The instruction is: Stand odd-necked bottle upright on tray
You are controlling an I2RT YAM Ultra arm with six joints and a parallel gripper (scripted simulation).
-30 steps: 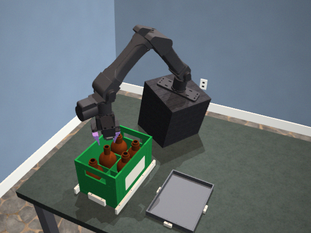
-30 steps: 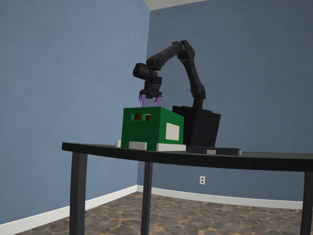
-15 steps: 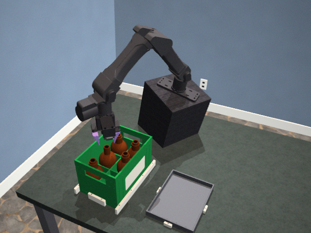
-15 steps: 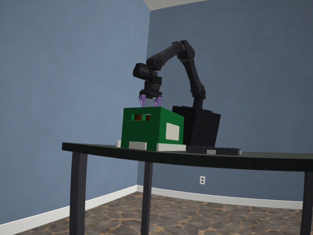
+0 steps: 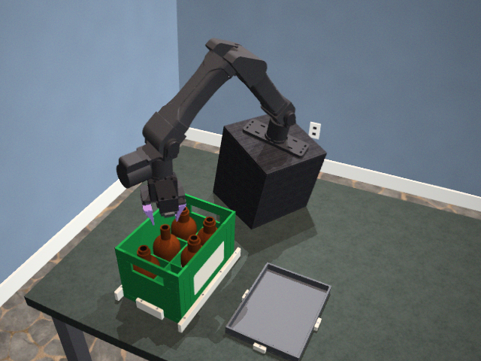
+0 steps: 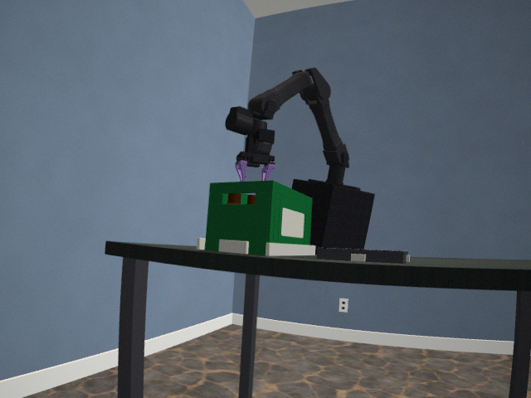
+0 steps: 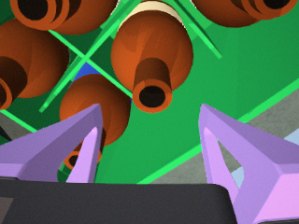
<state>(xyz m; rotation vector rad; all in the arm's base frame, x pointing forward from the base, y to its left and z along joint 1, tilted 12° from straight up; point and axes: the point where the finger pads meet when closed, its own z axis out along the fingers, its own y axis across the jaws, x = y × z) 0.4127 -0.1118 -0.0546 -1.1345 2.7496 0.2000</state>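
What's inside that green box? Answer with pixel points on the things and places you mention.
The green crate [image 5: 149, 295] [image 6: 240, 222] [image 7: 262, 61] holds five brown bottles, standing among thin green dividers. Their mouths and shoulders show from above. Their bases and the crate's floor beneath them are hidden by bottles, dividers and walls.

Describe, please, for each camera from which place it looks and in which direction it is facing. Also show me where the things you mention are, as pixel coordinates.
Top: above the table's side, looking obliquely down on crate [image 5: 150, 298] [image 6: 237, 222] and tray [image 5: 279, 310] [image 6: 364, 253]; whole arm [image 5: 194, 91] [image 6: 283, 90] shows.
Exterior: near tabletop height, looking almost level at the crate's handle end; whole arm shows, bottles mostly hidden.
Wrist: on the arm near the gripper [image 5: 164, 221] [image 6: 254, 181] [image 7: 150, 106], looking down into the crate; both purple fingers show.
Shared: top and exterior both show crate, tray and arm base box [image 5: 237, 182] [image 6: 347, 218].
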